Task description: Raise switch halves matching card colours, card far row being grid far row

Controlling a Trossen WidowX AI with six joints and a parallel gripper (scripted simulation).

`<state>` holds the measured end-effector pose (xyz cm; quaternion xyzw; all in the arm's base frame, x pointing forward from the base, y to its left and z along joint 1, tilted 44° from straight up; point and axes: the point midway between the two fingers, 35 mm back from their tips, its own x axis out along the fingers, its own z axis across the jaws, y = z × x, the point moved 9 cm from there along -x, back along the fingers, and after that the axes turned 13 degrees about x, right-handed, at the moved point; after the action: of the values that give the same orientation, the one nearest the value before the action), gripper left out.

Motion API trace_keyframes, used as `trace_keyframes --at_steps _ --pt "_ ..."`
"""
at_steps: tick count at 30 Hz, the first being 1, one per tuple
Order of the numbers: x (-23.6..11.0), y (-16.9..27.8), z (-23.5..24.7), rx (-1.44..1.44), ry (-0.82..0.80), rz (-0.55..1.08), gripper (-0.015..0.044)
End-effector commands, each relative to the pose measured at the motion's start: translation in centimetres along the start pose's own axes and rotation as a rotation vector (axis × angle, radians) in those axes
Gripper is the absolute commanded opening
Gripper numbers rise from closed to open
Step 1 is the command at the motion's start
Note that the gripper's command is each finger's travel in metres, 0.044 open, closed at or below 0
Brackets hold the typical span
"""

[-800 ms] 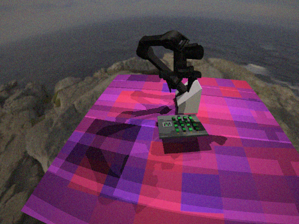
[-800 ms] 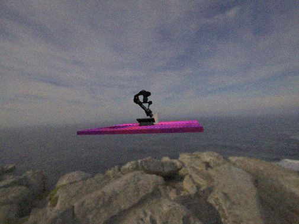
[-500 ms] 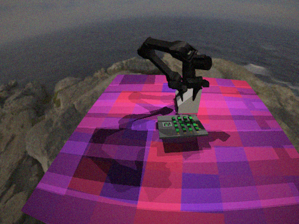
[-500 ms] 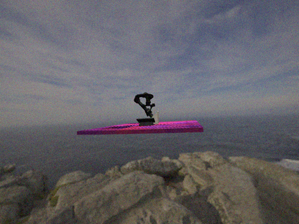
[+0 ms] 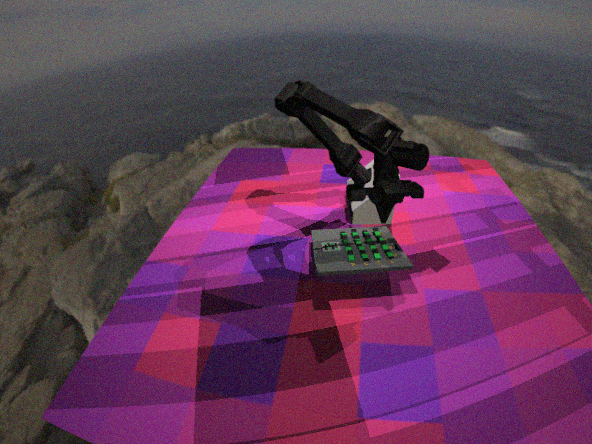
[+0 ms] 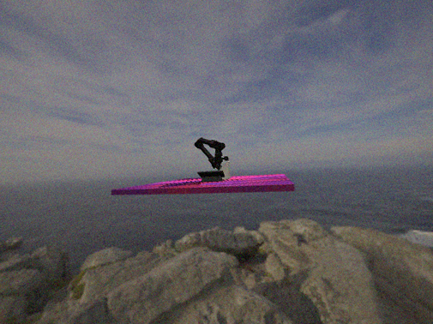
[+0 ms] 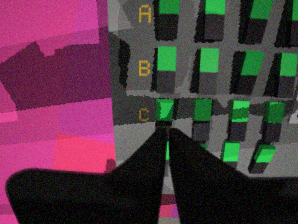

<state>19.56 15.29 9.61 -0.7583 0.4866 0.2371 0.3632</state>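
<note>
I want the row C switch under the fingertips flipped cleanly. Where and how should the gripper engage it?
Don't grip it. Press with the shut gripper from straight above on the raised end of the first row C switch; which half stands raised I cannot tell.

The hand (image 7: 166, 131), fingers shut on nothing, hangs close over the panel (image 5: 330, 265) at row C's first switch (image 7: 164, 110); neighbouring switches (image 7: 202, 111) stand close on one side, with narrow gaps between rows; on the other side lies bare panel edge, then open table (image 5: 250, 375); behind the panel rises the arm's pale base (image 5: 361, 207).
</note>
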Motion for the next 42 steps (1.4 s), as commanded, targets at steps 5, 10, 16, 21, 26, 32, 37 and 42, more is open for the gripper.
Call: trace_keyframes --at_steps 5,10,16,21,26,32,37,42 --pt "2.0 0.1 0.0 -0.009 0.013 0.017 0.0000" --pt "3.0 0.1 -0.1 -0.009 0.014 0.017 0.0000" --pt "3.4 0.1 0.0 -0.009 0.014 0.017 0.0000" --pt "4.2 0.1 -0.1 -0.009 0.014 0.016 0.0000" --pt "4.4 0.1 -0.1 -0.009 0.014 0.016 0.0000" --pt "4.4 0.1 -0.1 -0.009 0.014 0.016 0.0000" --pt "4.4 0.1 -0.1 -0.009 0.014 0.016 0.0000" --pt "4.4 0.1 -0.1 -0.009 0.014 0.016 0.0000"
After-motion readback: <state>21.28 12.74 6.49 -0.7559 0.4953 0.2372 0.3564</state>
